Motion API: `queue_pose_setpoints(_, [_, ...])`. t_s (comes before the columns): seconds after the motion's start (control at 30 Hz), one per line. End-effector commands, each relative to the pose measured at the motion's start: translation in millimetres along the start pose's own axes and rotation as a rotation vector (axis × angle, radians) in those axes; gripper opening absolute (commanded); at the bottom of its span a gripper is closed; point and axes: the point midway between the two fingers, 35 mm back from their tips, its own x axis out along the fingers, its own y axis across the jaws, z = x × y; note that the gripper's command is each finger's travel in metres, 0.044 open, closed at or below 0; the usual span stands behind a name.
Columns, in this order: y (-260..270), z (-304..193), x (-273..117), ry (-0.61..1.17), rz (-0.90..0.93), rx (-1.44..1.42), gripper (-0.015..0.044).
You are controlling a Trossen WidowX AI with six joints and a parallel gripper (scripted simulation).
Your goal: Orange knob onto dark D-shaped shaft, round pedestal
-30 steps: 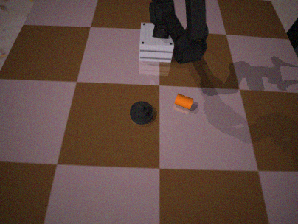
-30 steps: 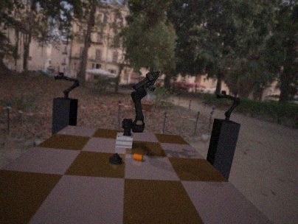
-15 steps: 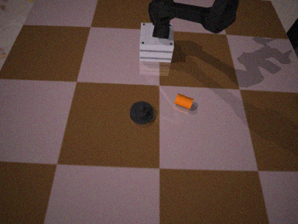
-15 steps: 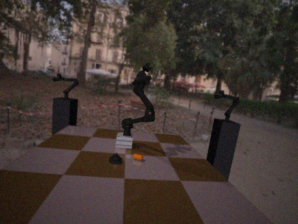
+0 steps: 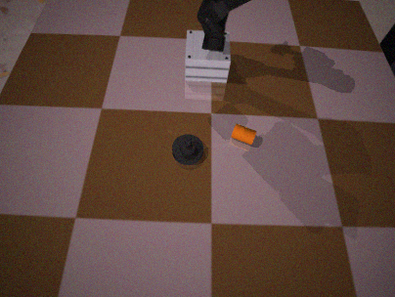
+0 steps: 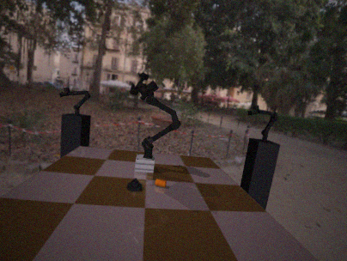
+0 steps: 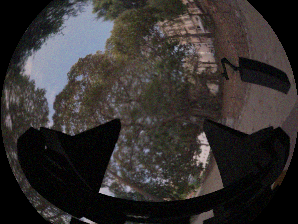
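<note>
The orange knob (image 5: 243,134) (image 6: 161,183) lies on its side on a pale square, right of the pedestal and apart from it. The round dark pedestal (image 5: 177,151) (image 6: 134,188) stands on a brown square with its shaft (image 5: 189,142) pointing up; nothing is on the shaft. The shaft's flat side cannot be made out. My gripper (image 6: 136,82) (image 7: 164,123) is open and empty, raised high above the table and far from both. The wrist view shows trees and sky between the fingers. The gripper is outside the top view.
The arm's pale base block (image 5: 207,70) (image 6: 144,165) stands behind the knob and pedestal. The table (image 5: 142,254) (image 6: 107,227) has a brown and pale checker pattern. Two dark plinths (image 6: 75,135) (image 6: 259,172) with small arms stand beyond its left and right edges.
</note>
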Motion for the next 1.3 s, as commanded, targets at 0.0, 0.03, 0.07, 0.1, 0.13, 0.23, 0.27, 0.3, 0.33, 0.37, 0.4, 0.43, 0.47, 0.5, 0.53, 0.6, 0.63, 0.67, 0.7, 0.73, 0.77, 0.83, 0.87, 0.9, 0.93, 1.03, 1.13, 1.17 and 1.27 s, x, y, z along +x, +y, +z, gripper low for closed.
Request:
queue_pose_setpoints(0.0, [-40.7, -68.7, -1.1, 0.241, -0.152, 0.044, 0.0440])
queue_pose_setpoints(0.03, [-48.9, -82.8, -3.6, 0.285, -0.186, 0.059, 0.0440])
queue_pose_setpoints(0.07, [-56.9, -97.1, -7.0, 0.329, -0.220, 0.073, 0.0440])
queue_pose_setpoints(0.1, [-64.5, -111.5, -11.5, 0.374, -0.255, 0.087, 0.0440])
queue_pose_setpoints(0.13, [-71.8, -125.8, -16.9, 0.418, -0.289, 0.100, 0.0440])
queue_pose_setpoints(0.23, [-92.1, -168.1, -39.6, 0.553, -0.391, 0.127, 0.0440])
queue_pose_setpoints(0.27, [-98.4, -181.3, -49.4, 0.599, -0.424, 0.131, 0.0440])
queue_pose_setpoints(0.3, [-104.2, -194.2, -60.1, 0.645, -0.456, 0.133, 0.0440])
queue_pose_setpoints(0.33, [-109.7, -206.5, -71.4, 0.691, -0.488, 0.135, 0.0440])
queue_pose_setpoints(0.37, [-114.7, -218.2, -83.5, 0.736, -0.519, 0.135, 0.0440])
queue_pose_setpoints(0.4, [-119.2, -229.4, -96.1, 0.781, -0.549, 0.134, 0.0440])
queue_pose_setpoints(0.43, [-123.4, -239.9, -109.3, 0.826, -0.579, 0.133, 0.0440])
queue_pose_setpoints(0.47, [-127.2, -249.8, -123.1, 0.870, -0.609, 0.130, 0.0440])
queue_pose_setpoints(0.5, [-130.5, -259.1, -137.2, 0.913, -0.638, 0.126, 0.0440])
queue_pose_setpoints(0.53, [-133.5, -267.7, -151.8, 0.956, -0.668, 0.122, 0.0440])
queue_pose_setpoints(0.6, [-137.4, -284.2, -181.5, 1.037, -0.731, 0.119, 0.0440])
queue_pose_setpoints(0.63, [-138.9, -291.4, -197.0, 1.076, -0.762, 0.115, 0.0440])
queue_pose_setpoints(0.67, [-140.1, -297.8, -212.9, 1.116, -0.793, 0.109, 0.0440])
queue_pose_setpoints(0.7, [-141.0, -303.5, -229.2, 1.154, -0.823, 0.102, 0.0440])
queue_pose_setpoints(0.73, [-141.6, -308.5, -245.6, 1.193, -0.853, 0.094, 0.0440])
queue_pose_setpoints(0.77, [-142.1, -312.6, -262.4, 1.230, -0.883, 0.084, 0.0440])
queue_pose_setpoints(0.83, [-142.3, -318.5, -296.3, 1.304, -0.940, 0.059, 0.0440])
queue_pose_setpoints(0.87, [-142.1, -320.2, -313.3, 1.340, -0.968, 0.044, 0.0440])
queue_pose_setpoints(0.9, [-141.0, -320.6, -330.5, 1.378, -0.991, 0.027, 0.0440])
queue_pose_setpoints(0.93, [-139.8, -320.1, -347.5, 1.416, -1.012, 0.008, 0.0440])
queue_pose_setpoints(1.03, [-135.5, -313.9, -398.2, 1.526, -1.072, -0.057, 0.0440])
queue_pose_setpoints(1.13, [-130.8, -300.6, -447.4, 1.630, -1.123, -0.137, 0.0440])
queue_pose_setpoints(1.17, [-130.0, -295.3, -463.4, 1.660, -1.143, -0.167, 0.0440])
queue_pose_setpoints(1.27, [-127.8, -275.2, -509.8, 1.741, -1.200, -0.264, 0.0440])
